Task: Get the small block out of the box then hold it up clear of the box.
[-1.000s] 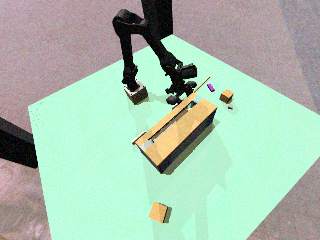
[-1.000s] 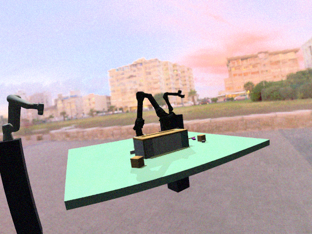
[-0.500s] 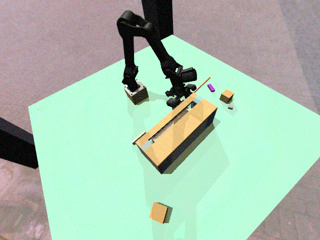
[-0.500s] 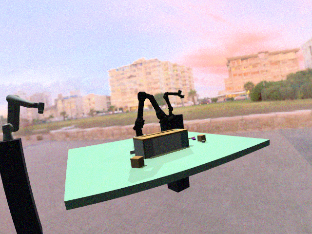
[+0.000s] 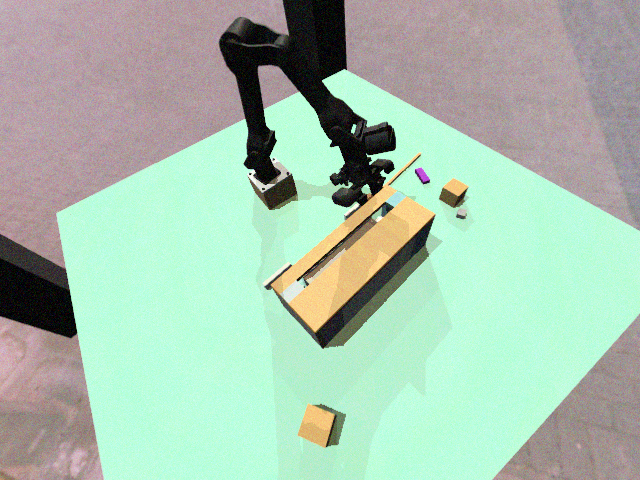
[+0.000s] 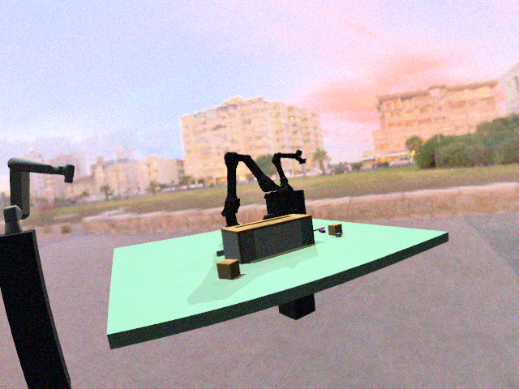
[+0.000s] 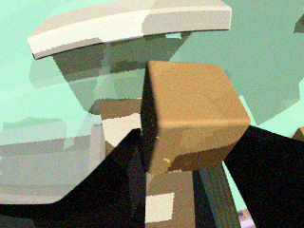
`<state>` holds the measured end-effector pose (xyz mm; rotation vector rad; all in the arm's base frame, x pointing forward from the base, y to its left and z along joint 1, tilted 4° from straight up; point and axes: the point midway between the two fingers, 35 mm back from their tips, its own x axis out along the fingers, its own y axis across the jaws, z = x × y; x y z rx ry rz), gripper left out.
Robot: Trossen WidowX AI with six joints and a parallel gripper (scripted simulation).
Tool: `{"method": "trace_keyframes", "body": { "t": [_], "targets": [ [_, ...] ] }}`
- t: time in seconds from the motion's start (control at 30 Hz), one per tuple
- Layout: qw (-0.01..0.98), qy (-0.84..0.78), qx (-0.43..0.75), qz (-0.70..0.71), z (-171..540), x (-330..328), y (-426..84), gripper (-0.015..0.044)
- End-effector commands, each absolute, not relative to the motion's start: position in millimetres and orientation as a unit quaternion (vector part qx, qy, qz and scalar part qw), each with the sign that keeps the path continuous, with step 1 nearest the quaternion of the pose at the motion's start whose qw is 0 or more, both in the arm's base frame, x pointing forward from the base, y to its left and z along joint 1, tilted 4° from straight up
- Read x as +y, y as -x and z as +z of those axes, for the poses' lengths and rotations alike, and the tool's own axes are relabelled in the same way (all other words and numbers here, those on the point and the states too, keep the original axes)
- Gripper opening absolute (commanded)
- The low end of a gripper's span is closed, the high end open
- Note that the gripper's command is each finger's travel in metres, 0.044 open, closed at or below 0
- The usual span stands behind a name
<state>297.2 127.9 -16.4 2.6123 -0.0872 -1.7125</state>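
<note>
The box point(image 5: 356, 273) point(image 6: 272, 241) has a tan top with a long slot and dark outer walls. My gripper point(image 5: 368, 197) point(image 7: 178, 130) is low at the clear front, near the box's far end in the top view. It is shut on the small tan block point(image 7: 195, 100), whose two sides meet the black fingers in the wrist view. The block is outside the box, over the end of a pale and brown strip point(image 7: 123, 130). In the top view the fingers mostly hide it. The box hides the fingers in the exterior view.
A white bar point(image 5: 351, 211) point(image 7: 142, 21) lies just beyond the block; another white bar point(image 5: 277, 275) is at the box's near end. A thin stick point(image 5: 404, 169), purple block point(image 5: 422, 175), tan cube point(image 5: 453, 192) and grey cube point(image 5: 461, 213) lie past the far end. Another tan cube point(image 5: 316, 425) point(image 6: 228, 269) stands apart.
</note>
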Motion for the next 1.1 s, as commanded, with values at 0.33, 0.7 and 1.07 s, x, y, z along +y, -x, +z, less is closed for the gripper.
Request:
{"method": "trace_keyframes", "body": {
  "t": [0.33,0.7,1.07],
  "targets": [
    [0.020,-0.839,-0.003,-0.544,29.4,125.3,-292.8,0.0000],
    [0.056,-0.841,0.059,-0.535,68.1,115.1,-277.5,0.0000],
    [0.094,-0.842,0.121,-0.517,101.9,103.7,-256.2,0.0000]
  ]
}}
